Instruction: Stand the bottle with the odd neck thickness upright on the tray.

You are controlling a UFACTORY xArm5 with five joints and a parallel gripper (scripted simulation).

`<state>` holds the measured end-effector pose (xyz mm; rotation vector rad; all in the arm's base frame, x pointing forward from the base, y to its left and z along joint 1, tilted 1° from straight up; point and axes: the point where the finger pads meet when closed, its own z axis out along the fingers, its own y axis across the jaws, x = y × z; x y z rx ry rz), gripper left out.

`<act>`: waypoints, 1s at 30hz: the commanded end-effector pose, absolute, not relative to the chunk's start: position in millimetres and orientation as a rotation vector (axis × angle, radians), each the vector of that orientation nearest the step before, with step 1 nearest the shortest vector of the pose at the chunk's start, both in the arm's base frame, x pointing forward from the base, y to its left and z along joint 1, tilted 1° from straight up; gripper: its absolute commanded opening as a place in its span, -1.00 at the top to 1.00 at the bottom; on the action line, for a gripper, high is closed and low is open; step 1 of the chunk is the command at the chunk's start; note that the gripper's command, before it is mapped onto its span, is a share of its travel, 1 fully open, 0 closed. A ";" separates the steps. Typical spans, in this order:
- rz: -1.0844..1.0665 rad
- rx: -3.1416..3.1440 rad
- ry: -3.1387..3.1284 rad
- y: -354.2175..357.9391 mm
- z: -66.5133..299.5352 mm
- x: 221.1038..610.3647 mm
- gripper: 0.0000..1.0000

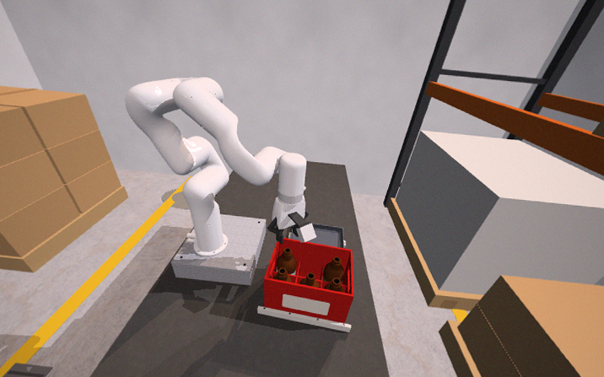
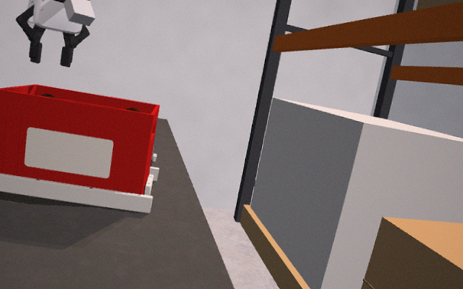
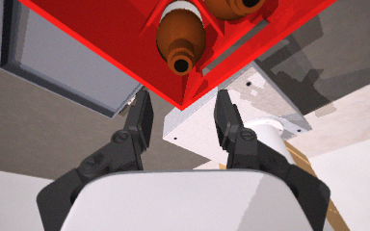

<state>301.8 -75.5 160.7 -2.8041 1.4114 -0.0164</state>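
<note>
The red crate point(image 1: 274, 297) point(image 2: 70, 116) point(image 3: 111, 48) stands level. It holds several brown bottles: back left point(image 1: 286, 263) point(image 3: 180, 38), back right point(image 1: 333, 271), and three along the front, left point(image 1: 281, 274), middle point(image 1: 310, 279) and right point(image 1: 336, 284). All look upright; their lower parts are hidden. Neck differences cannot be told. The dark grey tray point(image 1: 327, 235) point(image 3: 67, 58) lies level behind the crate, with no bottle in its visible part. My gripper point(image 2: 49, 63) point(image 3: 183, 102) is open and empty, above crate height, near the crate's back left corner and the back left bottle.
The robot's base block point(image 1: 238, 231) point(image 3: 193, 115) stands left of the crate. A white strip point(image 1: 301, 318) point(image 2: 61, 191) runs along the crate's front foot. Stacked cartons point(image 1: 35, 165), a large pale box point(image 1: 468, 232) and a shelf rack stand farther off at the sides.
</note>
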 end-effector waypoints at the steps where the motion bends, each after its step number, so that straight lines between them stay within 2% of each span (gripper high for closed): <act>1: -0.021 -2.803 1.411 -75.8 160.0 302.8 -0.30; 30: -0.020 -2.803 1.411 -75.7 131.4 303.7 -0.30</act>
